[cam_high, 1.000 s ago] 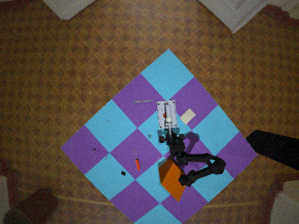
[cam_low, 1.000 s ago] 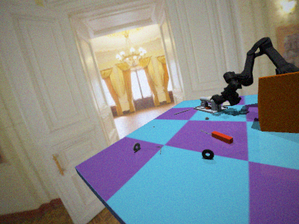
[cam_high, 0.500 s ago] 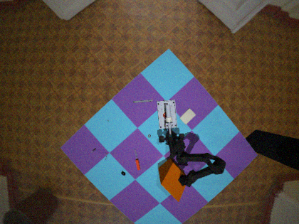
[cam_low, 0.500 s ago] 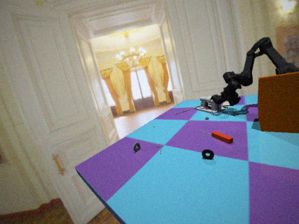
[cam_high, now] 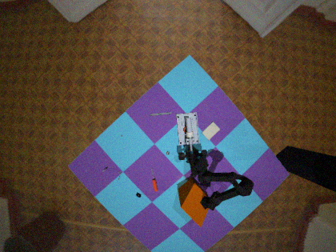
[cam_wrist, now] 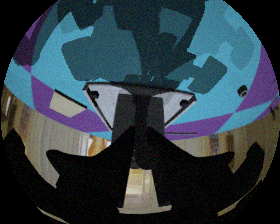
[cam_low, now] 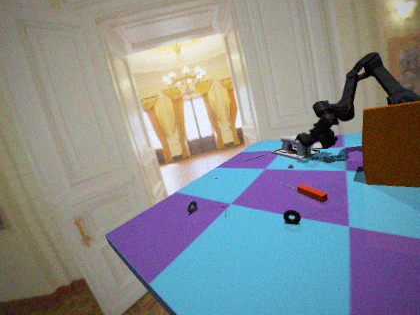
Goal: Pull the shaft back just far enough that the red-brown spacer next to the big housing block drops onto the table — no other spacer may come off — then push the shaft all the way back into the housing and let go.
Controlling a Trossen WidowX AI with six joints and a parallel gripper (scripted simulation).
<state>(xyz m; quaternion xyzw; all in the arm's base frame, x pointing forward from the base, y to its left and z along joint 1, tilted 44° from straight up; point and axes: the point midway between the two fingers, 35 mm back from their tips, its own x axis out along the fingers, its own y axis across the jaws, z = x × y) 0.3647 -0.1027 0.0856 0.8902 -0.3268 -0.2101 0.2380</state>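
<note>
The white base plate [cam_high: 195,123] [cam_low: 281,154] [cam_wrist: 106,97] carries the grey housing block [cam_high: 188,121] and the shaft [cam_high: 190,142]. My gripper [cam_high: 191,146] [cam_low: 302,140] [cam_wrist: 140,130] is shut on the shaft's near end, at the plate's front edge. A cream spacer [cam_high: 190,135] sits around the shaft between the block and the gripper. The red-brown spacer [cam_high: 184,130] [cam_low: 291,152] shows left of the shaft line, low by the plate; whether it lies flat is too small to tell. In the wrist view the fingers and dark uprights hide the shaft and spacers.
A cream block [cam_high: 211,130] [cam_wrist: 67,104] lies right of the plate, and a thin grey rod [cam_high: 160,114] [cam_low: 256,157] left of it. An orange-handled screwdriver [cam_high: 155,185] [cam_low: 312,193], black rings [cam_high: 138,194] [cam_low: 292,217] and a large orange box [cam_high: 196,204] [cam_low: 392,146] are nearer the arm base.
</note>
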